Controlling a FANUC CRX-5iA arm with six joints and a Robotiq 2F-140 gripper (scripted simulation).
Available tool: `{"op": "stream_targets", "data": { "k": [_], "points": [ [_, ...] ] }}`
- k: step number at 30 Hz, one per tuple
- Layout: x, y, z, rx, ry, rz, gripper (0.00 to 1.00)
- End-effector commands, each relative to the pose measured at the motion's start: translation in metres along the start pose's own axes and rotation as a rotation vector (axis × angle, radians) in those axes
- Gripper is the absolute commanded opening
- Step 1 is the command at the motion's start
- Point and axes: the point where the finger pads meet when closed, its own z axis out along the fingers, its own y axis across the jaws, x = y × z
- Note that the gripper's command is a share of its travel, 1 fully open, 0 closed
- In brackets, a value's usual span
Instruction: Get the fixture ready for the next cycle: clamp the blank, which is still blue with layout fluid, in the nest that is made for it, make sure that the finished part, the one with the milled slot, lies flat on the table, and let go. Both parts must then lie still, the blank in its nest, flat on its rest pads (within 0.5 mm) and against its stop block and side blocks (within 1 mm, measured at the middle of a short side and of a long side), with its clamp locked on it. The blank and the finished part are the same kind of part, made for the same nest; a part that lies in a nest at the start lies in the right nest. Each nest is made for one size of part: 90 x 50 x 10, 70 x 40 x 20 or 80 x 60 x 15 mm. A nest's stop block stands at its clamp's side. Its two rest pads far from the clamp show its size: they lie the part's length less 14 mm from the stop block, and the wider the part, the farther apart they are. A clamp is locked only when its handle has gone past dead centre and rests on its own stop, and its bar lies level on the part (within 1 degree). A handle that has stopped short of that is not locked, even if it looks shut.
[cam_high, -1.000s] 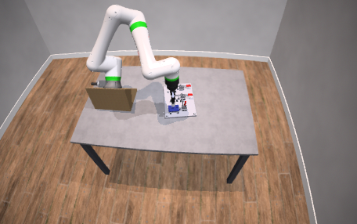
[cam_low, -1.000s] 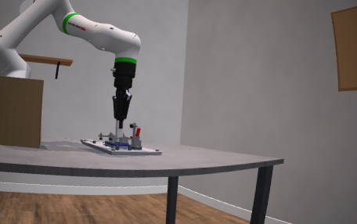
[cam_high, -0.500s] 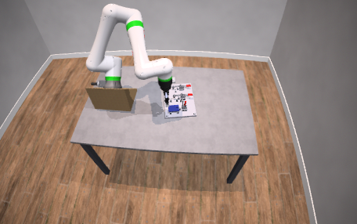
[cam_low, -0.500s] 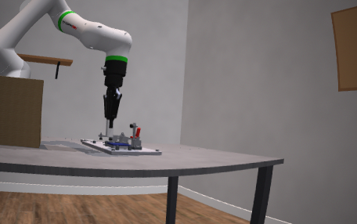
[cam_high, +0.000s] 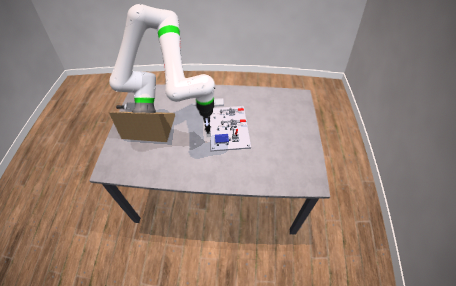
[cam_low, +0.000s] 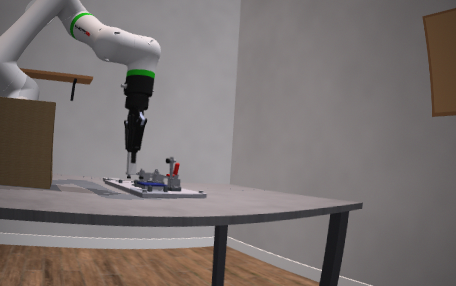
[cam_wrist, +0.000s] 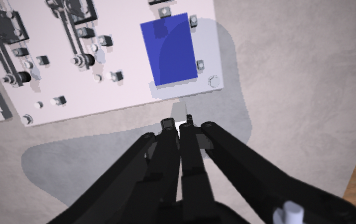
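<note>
In the wrist view the end effector (cam_high: 208, 131) (cam_low: 133, 157) (cam_wrist: 181, 111) is standing fully closed with nothing in its fingers, just off the fixture plate's edge. The blue blank (cam_high: 221, 138) (cam_low: 151, 184) (cam_wrist: 170, 49) is lying at the upper centre, directly above the fingertips, its long axis running roughly up the frame, so a push toward the stop block is probably needing an upward stroke.

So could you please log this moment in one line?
gripper: shut, empty | blue blank: on its nest | its clamp: open
</note>
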Motion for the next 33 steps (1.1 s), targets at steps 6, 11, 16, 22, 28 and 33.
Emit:
{"op": "stream_targets", "data": {
  "k": [6, 11, 16, 22, 28, 33],
  "points": [
    [0.0, 0.0, 0.013, 0.0, 0.0, 0.0, 0.0],
    [0.0, 0.0, 0.029, 0.0, 0.0, 0.0, 0.0],
    [0.0, 0.0, 0.034, 0.0, 0.0, 0.0, 0.0],
    [0.0, 0.0, 0.034, 0.0, 0.0, 0.0, 0.0],
    [0.0, 0.0, 0.034, 0.0, 0.0, 0.0, 0.0],
    [0.0, 0.0, 0.035, 0.0, 0.0, 0.0, 0.0]
  ]
}}
